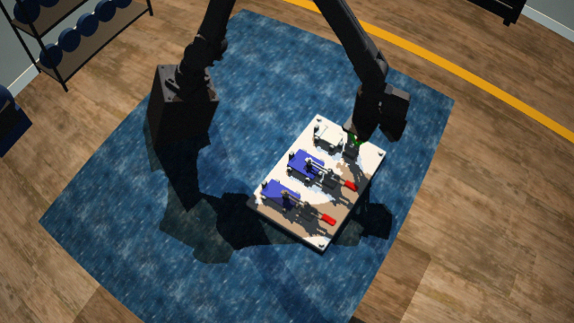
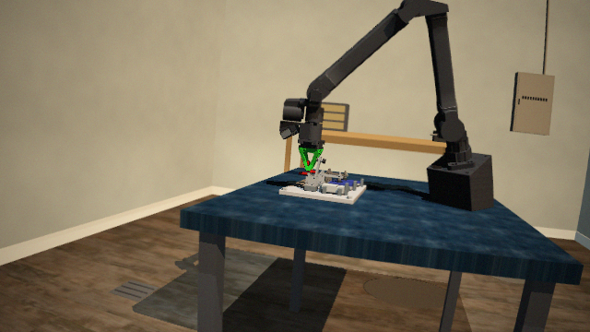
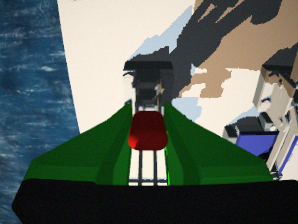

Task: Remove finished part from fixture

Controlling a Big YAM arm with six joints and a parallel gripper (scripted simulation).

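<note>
The white fixture plate lies on the blue table. Two blue blanks sit under their toggle clamps, whose red handles lie flat. The pale finished part sits at the plate's far end; its slot is too small to make out. My green-fingered gripper stands over the third clamp beside that part and is shut on its red handle, which is raised. One blue blank shows at the right of the wrist view.
The arm's black base box stands on the table behind the fixture. A shelf with dark blue balls is off the table at the far left. A wooden bench stands behind the table.
</note>
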